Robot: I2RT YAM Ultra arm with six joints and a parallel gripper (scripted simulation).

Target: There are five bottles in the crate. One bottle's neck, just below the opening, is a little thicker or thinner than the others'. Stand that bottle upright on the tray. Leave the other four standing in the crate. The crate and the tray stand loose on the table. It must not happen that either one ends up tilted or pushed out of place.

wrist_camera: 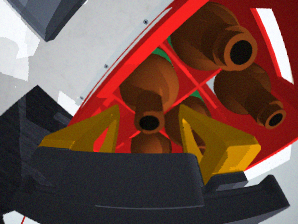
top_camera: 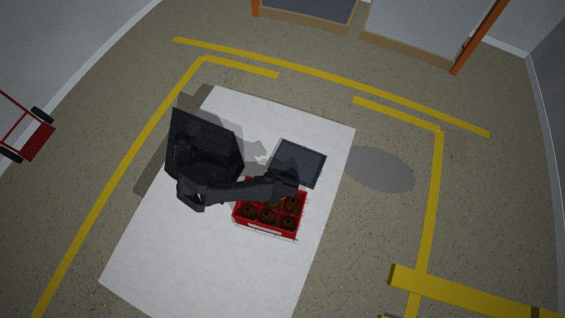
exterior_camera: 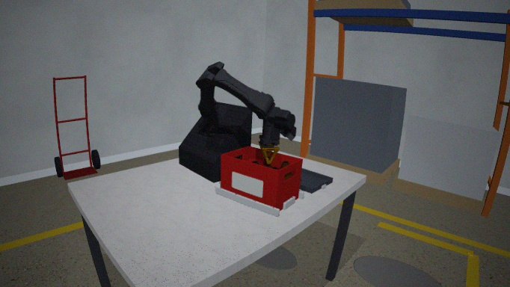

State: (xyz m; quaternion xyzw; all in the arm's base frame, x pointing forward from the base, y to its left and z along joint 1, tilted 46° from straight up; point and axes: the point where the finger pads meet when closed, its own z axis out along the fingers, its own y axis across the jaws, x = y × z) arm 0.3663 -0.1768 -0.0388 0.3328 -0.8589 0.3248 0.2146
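Note:
A red crate (top_camera: 271,213) stands on the white table and holds several brown bottles, such as the ones at the near left (top_camera: 249,211) and the near right (top_camera: 288,223). The crate also shows in the side view (exterior_camera: 262,179). The dark grey tray (top_camera: 300,162) lies flat just behind the crate, empty. My gripper (exterior_camera: 269,157) hangs down into the back of the crate. In the wrist view its yellow fingers stand open on either side of one bottle's neck (wrist_camera: 149,121), with gaps to the neck. Two more bottles (wrist_camera: 226,39) (wrist_camera: 256,96) stand to the right.
The arm's black base (top_camera: 203,149) sits on the table left of the crate. The crate rests on a light grey strip (exterior_camera: 254,203). The table's right edge runs close beside the crate and the tray. A red hand truck (exterior_camera: 72,127) stands by the wall.

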